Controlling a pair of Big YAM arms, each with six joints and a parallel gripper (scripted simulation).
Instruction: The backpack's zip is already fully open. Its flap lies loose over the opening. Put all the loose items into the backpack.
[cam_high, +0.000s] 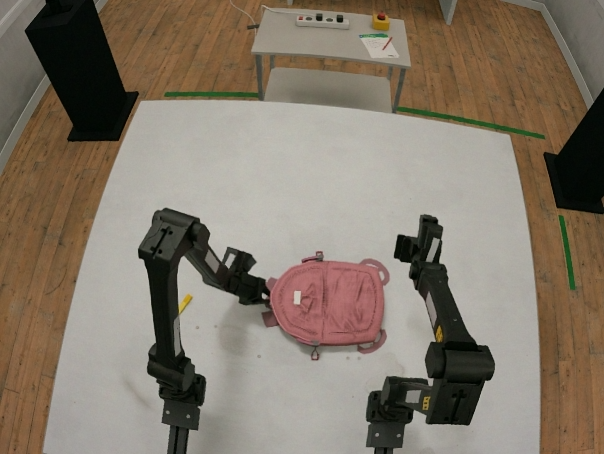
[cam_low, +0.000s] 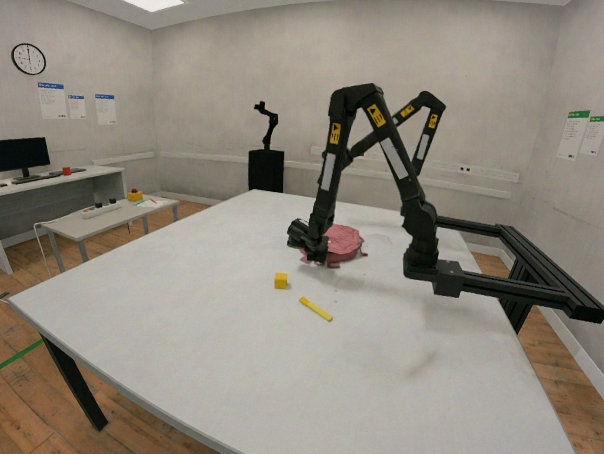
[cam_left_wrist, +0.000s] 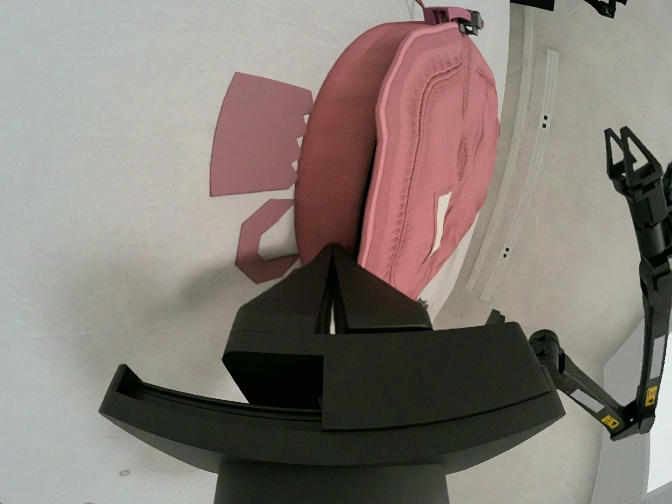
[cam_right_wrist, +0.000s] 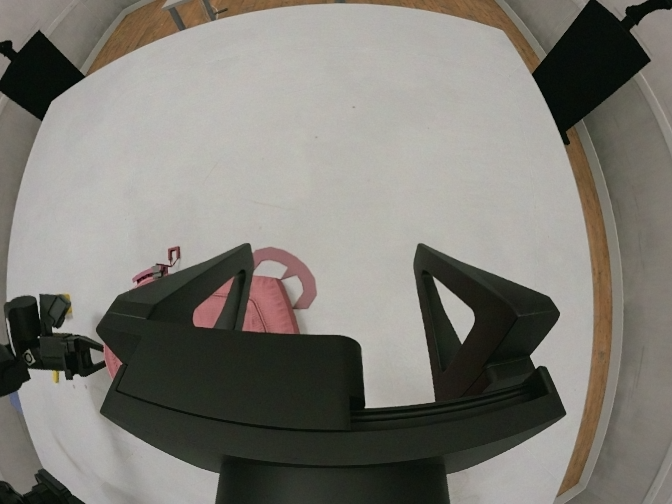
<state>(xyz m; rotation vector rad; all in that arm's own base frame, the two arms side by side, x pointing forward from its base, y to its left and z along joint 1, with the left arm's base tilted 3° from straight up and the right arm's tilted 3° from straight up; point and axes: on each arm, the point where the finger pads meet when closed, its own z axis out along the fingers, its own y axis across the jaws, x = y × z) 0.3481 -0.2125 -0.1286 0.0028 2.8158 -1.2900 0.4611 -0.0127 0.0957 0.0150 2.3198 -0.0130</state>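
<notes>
Backpack (cam_high: 345, 300) (cam_low: 344, 242) (cam_left_wrist: 434, 135) (cam_right_wrist: 271, 306) of wrinkled pink fabric, rounded; left pincer (cam_high: 267, 296) (cam_low: 320, 257) (cam_left_wrist: 333, 246) (cam_right_wrist: 102, 355) pressed together, right pincer (cam_high: 400, 247) (cam_left_wrist: 616, 130) (cam_right_wrist: 333, 246) spread.

My left gripper (cam_high: 267, 295), black and angular with its fingers together, is at the rounded end of the pink fabric backpack (cam_high: 345, 300), which lies flat with a small white rectangular label (cam_high: 297, 297) on its flap. A slim yellow stick-like item (cam_high: 185, 303) lies well apart from the backpack, partly hidden by my left arm (my own elbow spoils the view). My black right gripper (cam_high: 407, 248) hangs beyond the backpack's other end, near a flat pink strap loop (cam_high: 384, 273).
</notes>
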